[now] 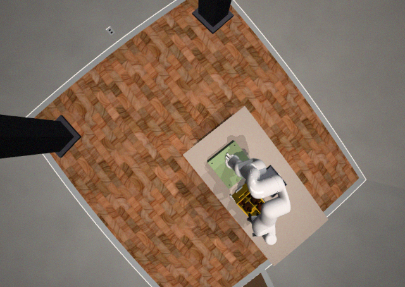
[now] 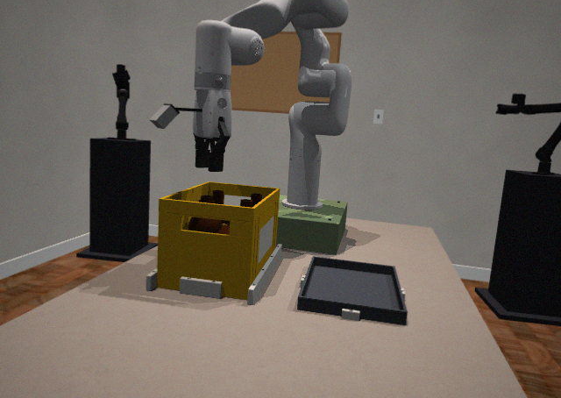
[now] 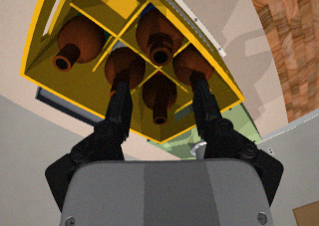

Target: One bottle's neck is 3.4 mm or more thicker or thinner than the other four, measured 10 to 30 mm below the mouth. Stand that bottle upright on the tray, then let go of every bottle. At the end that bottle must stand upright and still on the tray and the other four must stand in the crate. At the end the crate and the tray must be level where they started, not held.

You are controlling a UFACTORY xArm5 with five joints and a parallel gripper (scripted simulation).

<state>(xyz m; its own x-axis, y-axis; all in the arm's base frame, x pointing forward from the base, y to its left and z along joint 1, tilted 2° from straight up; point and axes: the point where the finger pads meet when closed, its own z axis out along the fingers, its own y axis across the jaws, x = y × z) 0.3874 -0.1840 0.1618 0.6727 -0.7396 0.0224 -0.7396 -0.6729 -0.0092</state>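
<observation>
the gripper [image 2: 209, 165] hangs above the yellow crate [image 2: 212, 253], pointing straight down, its fingers spread partway with nothing between them. in the wrist view five brown bottles stand in the crate's cells, mouths up. one of them [image 3: 159, 99] sits in the gap between the two fingers, directly below the hand, and two others [image 3: 124, 65] [image 3: 193, 63] lie just under the fingertips on either side. a fourth [image 3: 159, 33] stands beyond them, and the fifth [image 3: 75, 42] is off in the far left cell.

which bottle has the odd neck i cannot tell from here; they look alike. the bottles' long axes run vertical, in line with the gripper's approach, so the coming move seems to be a plain descent onto the neck centred between the fingers.

the dark tray [image 2: 353, 309] lies on the table [image 2: 226, 352] beside the crate, on the side away from the gripper, with no bottle on it.
</observation>
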